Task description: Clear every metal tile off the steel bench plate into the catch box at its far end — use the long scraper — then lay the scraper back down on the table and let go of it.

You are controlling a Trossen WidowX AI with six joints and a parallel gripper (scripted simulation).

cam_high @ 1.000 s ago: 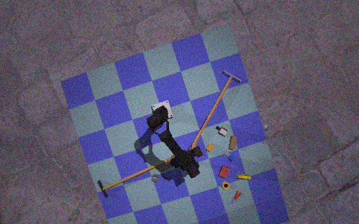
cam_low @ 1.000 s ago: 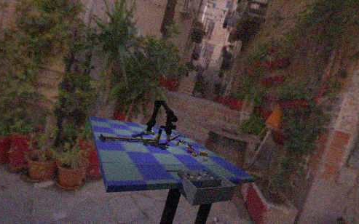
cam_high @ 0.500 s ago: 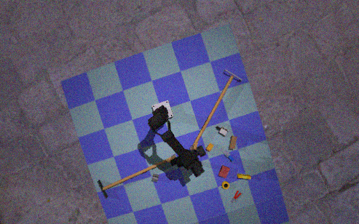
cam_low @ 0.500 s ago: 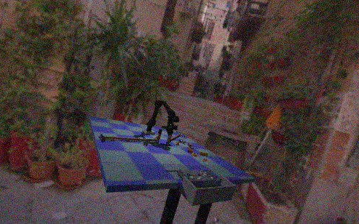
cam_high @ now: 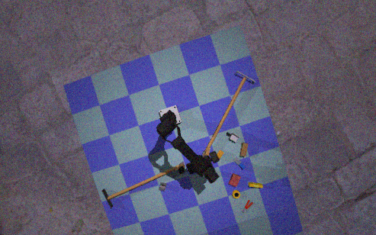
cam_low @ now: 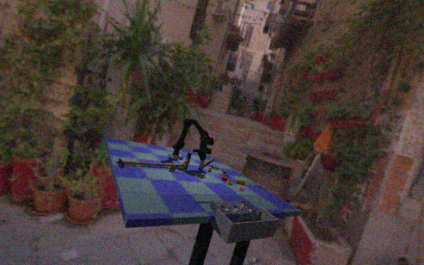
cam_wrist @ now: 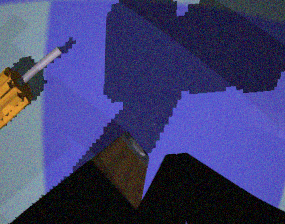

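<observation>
My gripper (cam_low: 202, 165) (cam_wrist: 175, 163) is shut and low over the table. No handle shows clearly between its fingers. A dark brown wooden piece (cam_wrist: 124, 170) with a silvery end stands right against the left finger. A wood-handled scraper (cam_high: 226, 114) with a wide grey head runs from beside the gripper to the upper right. A second one (cam_high: 143, 183) (cam_low: 153, 163) with a dark head points away at the left. I cannot tell which is longer. The small metal tiles (cam_low: 235, 208) lie grouped at the catch box (cam_low: 249, 231); where plate and box meet is too blurred to tell.
An orange-handled tool (cam_high: 220, 154) (cam_wrist: 10, 97) lies close beside the gripper. A red block (cam_high: 235, 179), a yellow ring (cam_high: 233, 196), a yellow cylinder (cam_high: 255, 185) and a brown block (cam_high: 244, 149) lie at the right. A small grey block (cam_high: 162, 186) lies near the second scraper's handle.
</observation>
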